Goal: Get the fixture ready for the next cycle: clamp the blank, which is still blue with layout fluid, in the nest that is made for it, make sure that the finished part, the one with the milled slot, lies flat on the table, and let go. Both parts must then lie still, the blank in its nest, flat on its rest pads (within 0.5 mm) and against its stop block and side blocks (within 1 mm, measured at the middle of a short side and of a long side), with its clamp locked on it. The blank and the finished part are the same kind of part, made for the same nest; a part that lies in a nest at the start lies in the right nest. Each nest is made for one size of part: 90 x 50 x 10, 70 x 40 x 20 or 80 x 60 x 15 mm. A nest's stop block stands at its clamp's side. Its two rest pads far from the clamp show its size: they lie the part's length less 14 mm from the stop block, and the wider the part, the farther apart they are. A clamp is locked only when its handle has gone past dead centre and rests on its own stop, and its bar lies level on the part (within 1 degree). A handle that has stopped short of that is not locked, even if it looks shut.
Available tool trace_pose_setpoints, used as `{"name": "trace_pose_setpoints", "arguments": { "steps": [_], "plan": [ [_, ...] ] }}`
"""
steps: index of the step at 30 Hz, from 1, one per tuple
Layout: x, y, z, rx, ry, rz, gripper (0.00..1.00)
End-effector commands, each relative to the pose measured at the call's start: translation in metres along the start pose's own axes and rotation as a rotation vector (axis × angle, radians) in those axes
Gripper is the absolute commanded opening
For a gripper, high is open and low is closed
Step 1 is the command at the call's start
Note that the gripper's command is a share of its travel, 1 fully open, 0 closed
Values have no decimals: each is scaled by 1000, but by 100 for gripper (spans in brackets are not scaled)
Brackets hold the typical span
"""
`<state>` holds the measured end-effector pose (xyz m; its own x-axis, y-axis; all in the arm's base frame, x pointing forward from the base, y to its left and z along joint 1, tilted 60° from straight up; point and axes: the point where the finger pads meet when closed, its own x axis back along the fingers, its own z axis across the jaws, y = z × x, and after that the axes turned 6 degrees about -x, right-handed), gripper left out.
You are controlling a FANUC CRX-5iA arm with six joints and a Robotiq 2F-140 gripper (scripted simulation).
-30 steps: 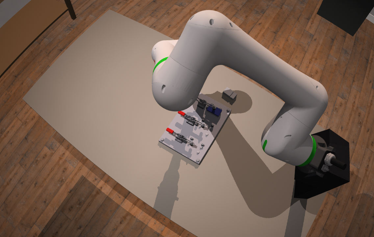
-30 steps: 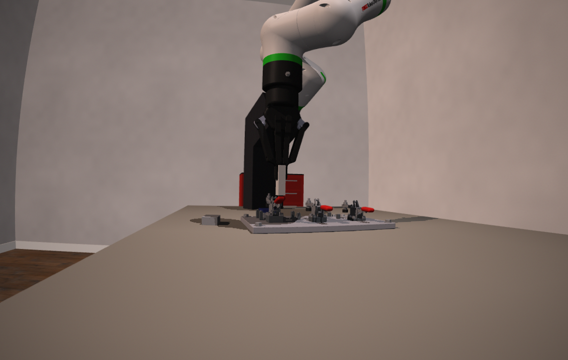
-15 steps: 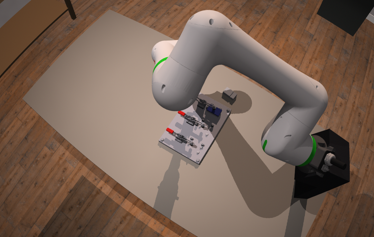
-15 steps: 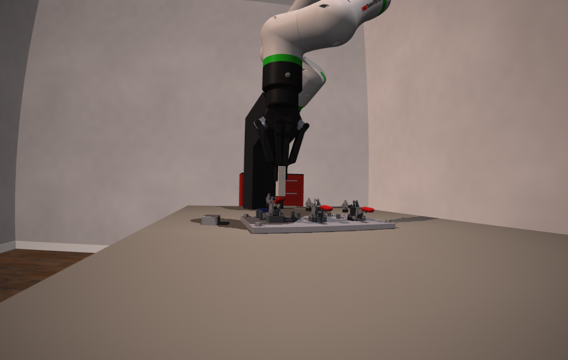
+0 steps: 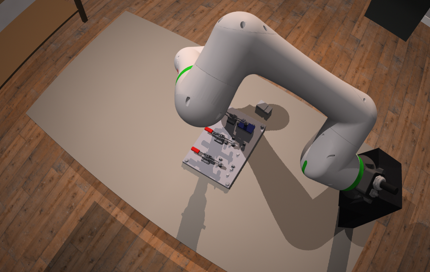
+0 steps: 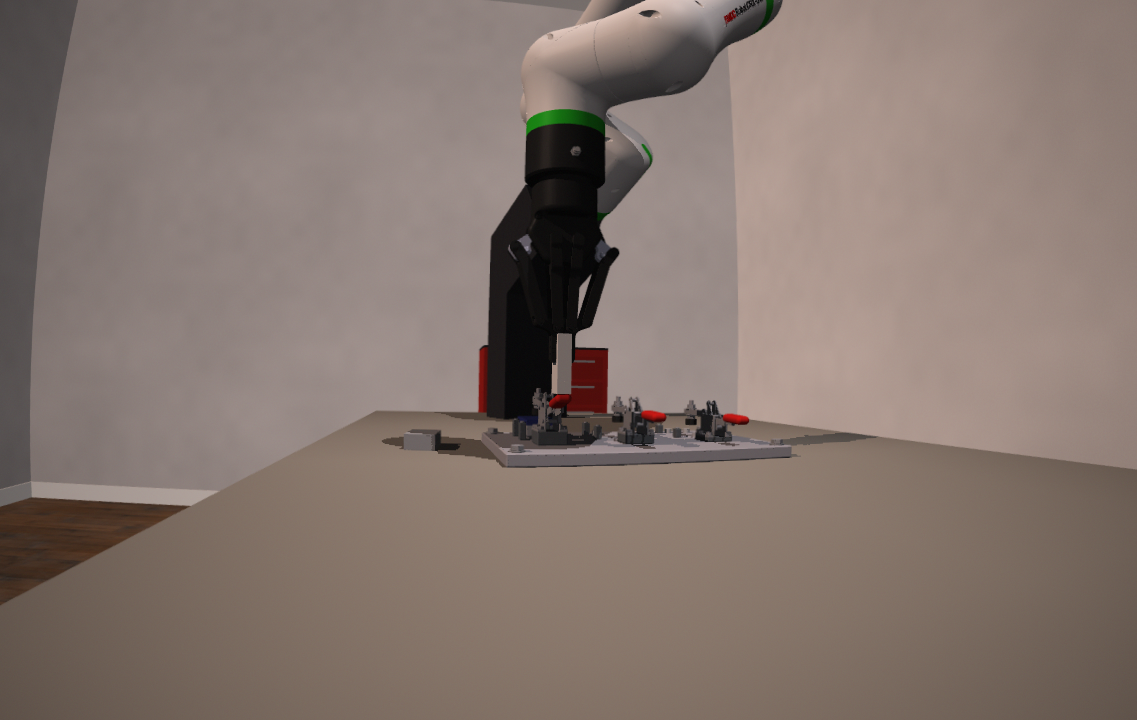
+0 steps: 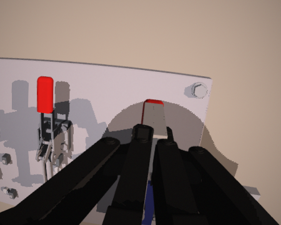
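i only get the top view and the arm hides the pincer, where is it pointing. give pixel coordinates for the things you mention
observer: down at the red handle (image 6: pixel 560 401) (image 7: pixel 154 101) of the clamp by the blue blank (image 5: pixel 250 128) (image 6: pixel 525 420) (image 7: pixel 149 200), pincer (image 6: pixel 561 391) (image 7: pixel 152 117) tips right by it, can't tell if they touch
operator: ok, tips open or shut
observer: shut, nothing between them
operator: is that handle down as low as the others
observer: no, in the exterior view it sits higher than the other two handles (image 5: pixel 208 129) (image 6: pixel 653 416) (image 7: pixel 45 94)
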<state>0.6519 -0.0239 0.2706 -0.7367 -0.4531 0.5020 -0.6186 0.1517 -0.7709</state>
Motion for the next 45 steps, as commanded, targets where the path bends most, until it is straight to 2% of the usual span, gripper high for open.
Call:
{"name": "trace_pose_setpoints", "arguments": {
  "steps": [1, 45],
  "plan": [
    [0, 0, 0, 0, 0, 0, 0],
    [-4, 0, 0, 0, 0, 0, 0]
  ]
}}
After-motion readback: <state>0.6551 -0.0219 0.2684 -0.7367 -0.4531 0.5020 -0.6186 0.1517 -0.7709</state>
